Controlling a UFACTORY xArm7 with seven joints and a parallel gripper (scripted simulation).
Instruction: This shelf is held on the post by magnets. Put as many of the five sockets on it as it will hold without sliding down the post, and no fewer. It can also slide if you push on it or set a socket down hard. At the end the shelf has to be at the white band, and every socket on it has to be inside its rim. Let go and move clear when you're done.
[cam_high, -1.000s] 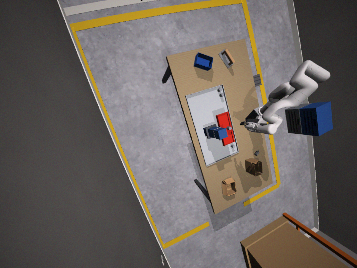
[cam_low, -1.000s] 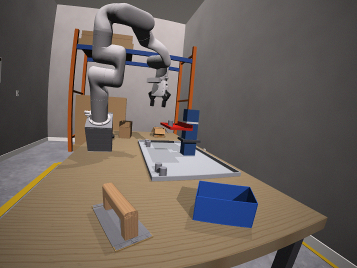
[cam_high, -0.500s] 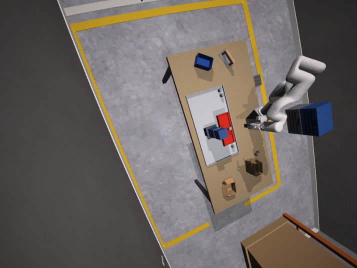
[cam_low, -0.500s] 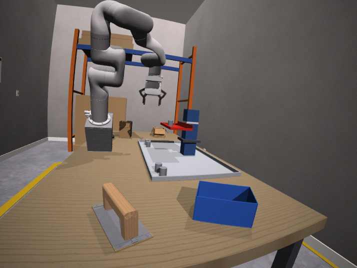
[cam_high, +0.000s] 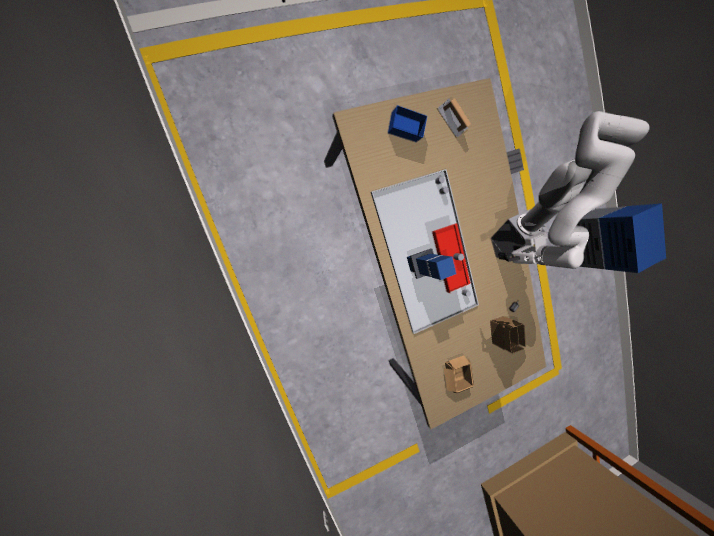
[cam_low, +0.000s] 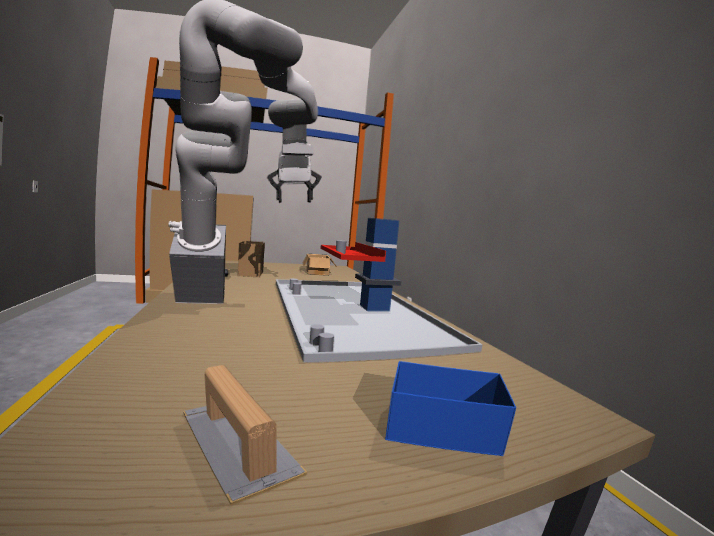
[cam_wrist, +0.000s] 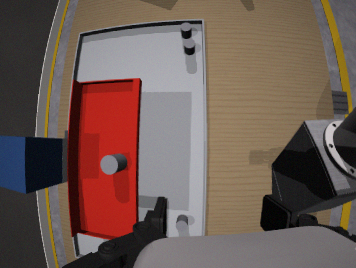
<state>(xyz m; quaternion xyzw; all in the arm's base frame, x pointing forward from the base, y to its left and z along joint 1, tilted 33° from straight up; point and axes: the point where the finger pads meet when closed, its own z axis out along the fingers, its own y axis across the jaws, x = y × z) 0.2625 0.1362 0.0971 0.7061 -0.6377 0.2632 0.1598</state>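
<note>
The red shelf (cam_low: 352, 251) sits on the blue post (cam_low: 380, 262) level with the white band (cam_low: 381, 246). One grey socket (cam_low: 341, 246) stands upright on it, inside the rim, and also shows in the wrist view (cam_wrist: 113, 163). Two sockets (cam_low: 321, 337) stand at the near end of the grey tray (cam_low: 369, 323), and two more (cam_low: 294, 285) at its far end. My gripper (cam_low: 294, 199) is open and empty. It hangs high above the table, between the robot base and the shelf, apart from both.
A blue bin (cam_low: 449, 412) and a wooden handle on a metal plate (cam_low: 239, 424) lie at the near end of the table. Two cardboard boxes (cam_low: 251, 257) (cam_low: 318, 263) stand at the far end. A small dark object (cam_high: 513, 305) lies near them.
</note>
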